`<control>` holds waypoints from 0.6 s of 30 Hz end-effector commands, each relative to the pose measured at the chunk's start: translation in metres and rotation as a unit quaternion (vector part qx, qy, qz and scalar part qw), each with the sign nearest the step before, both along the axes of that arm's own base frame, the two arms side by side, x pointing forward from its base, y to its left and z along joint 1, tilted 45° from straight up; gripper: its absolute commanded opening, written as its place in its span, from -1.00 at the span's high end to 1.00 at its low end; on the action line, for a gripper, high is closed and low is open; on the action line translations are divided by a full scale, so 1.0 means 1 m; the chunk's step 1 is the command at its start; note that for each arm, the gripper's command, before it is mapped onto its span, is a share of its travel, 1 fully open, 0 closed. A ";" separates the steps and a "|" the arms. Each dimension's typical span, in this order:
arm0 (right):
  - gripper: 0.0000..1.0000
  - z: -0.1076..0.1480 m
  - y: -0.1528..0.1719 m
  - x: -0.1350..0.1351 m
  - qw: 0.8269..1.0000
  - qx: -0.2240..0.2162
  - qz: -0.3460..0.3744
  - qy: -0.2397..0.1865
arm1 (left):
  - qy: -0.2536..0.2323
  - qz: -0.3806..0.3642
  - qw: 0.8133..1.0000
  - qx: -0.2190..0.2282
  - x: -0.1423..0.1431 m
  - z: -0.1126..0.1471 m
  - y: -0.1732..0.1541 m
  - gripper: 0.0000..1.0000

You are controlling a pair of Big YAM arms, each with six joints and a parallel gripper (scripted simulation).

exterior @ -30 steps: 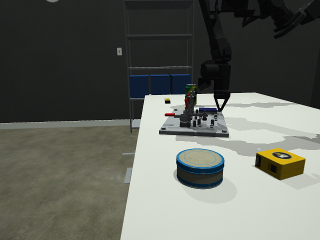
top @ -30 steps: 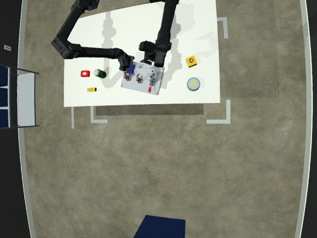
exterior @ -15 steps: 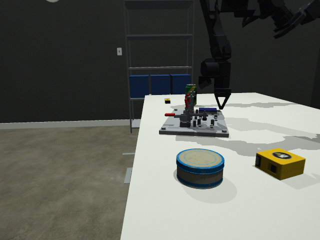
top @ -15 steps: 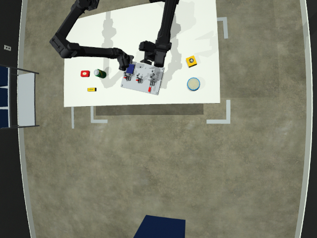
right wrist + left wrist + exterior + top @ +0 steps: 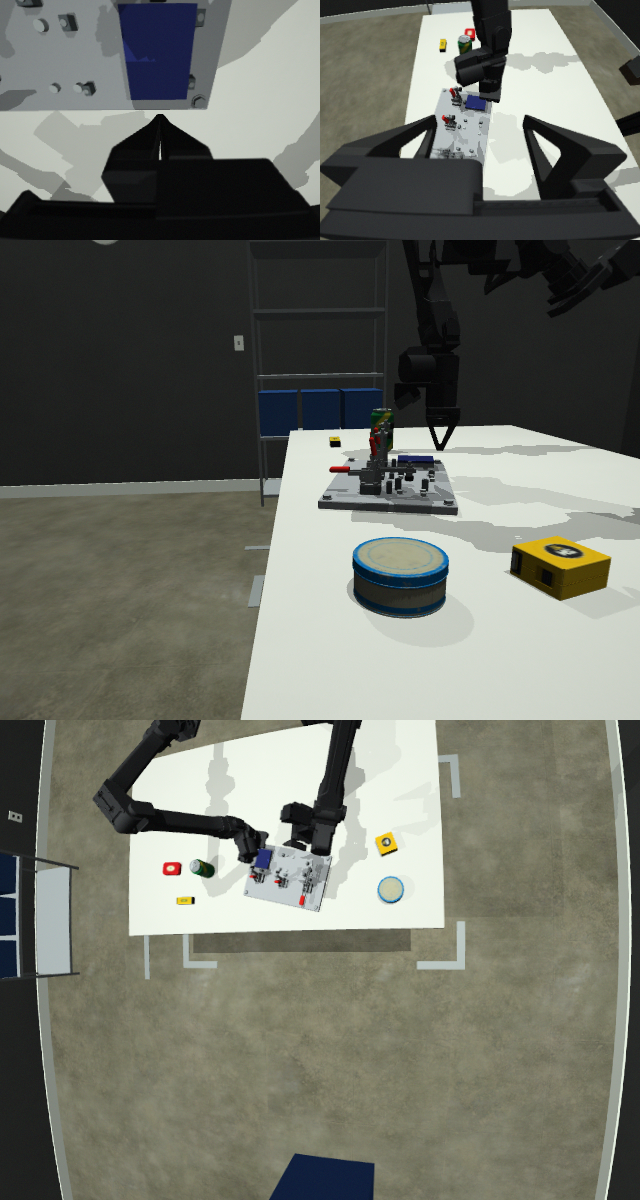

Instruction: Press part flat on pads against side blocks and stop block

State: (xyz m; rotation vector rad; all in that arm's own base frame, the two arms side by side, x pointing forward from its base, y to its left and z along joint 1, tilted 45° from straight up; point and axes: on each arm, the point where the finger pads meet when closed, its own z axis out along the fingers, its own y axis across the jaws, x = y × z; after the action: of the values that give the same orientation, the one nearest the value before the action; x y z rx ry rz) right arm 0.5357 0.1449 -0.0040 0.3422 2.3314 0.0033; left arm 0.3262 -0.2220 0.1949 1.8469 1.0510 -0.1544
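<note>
- Blue part [image 5: 263,858] [image 5: 415,459] [image 5: 476,103] [image 5: 159,50] on the fixture [image 5: 279,896] [image 5: 336,489] [image 5: 470,132] [image 5: 30,60], by one plate corner; looks about level, can't tell if fully down on pads or against stop and side blocks.
- Right pincer [image 5: 439,448] [image 5: 160,117] closed, nothing held, tips pointing down, just beside the part and apart from it.
- Left pincer [image 5: 480,118] wide open, nothing held; fixture and right arm [image 5: 180,822] [image 5: 434,317] [image 5: 492,35] in its wrist view.
- Three clamps on plate, red handles. Exterior view: nearest red handle [image 5: 301,900] [image 5: 339,469] lies level, other two point up.
- Bench [image 5: 351,918] [image 5: 310,653] [image 5: 560,100] [image 5: 265,100] also carries green can [image 5: 202,868] [image 5: 382,418] [image 5: 464,46], upright, red item [image 5: 171,868] [image 5: 470,33] near it.
- Small yellow item [image 5: 185,900] [image 5: 334,441] [image 5: 442,45] on the can's side of the fixture.
- Opposite side: round tin [image 5: 390,889] [image 5: 400,575], blue rim, and yellow tape measure [image 5: 386,844] [image 5: 560,568], apart from each other.
</note>
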 end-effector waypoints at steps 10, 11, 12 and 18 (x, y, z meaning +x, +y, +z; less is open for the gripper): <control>1.00 -0.029 -0.006 0.018 1.000 -0.003 0.000 0.004 | -0.003 0.002 1.000 -0.005 0.004 0.009 -0.002 -1.00; 1.00 -0.029 -0.006 0.018 1.000 -0.002 -0.001 0.004 | -0.003 0.002 1.000 -0.005 0.004 0.009 -0.002 -1.00; 1.00 -0.019 -0.005 0.021 1.000 0.001 -0.001 -0.005 | -0.003 0.002 1.000 -0.005 0.004 0.009 -0.002 -1.00; 1.00 -0.020 -0.002 0.019 1.000 0.001 0.002 -0.004 | -0.003 0.002 1.000 -0.005 0.004 0.009 -0.002 -1.00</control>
State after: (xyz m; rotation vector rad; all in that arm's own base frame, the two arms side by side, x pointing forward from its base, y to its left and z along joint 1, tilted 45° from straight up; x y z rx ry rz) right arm 0.5478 0.1446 -0.0326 0.3340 2.3504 -0.0058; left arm 0.3262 -0.2220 0.1949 1.8469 1.0510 -0.1544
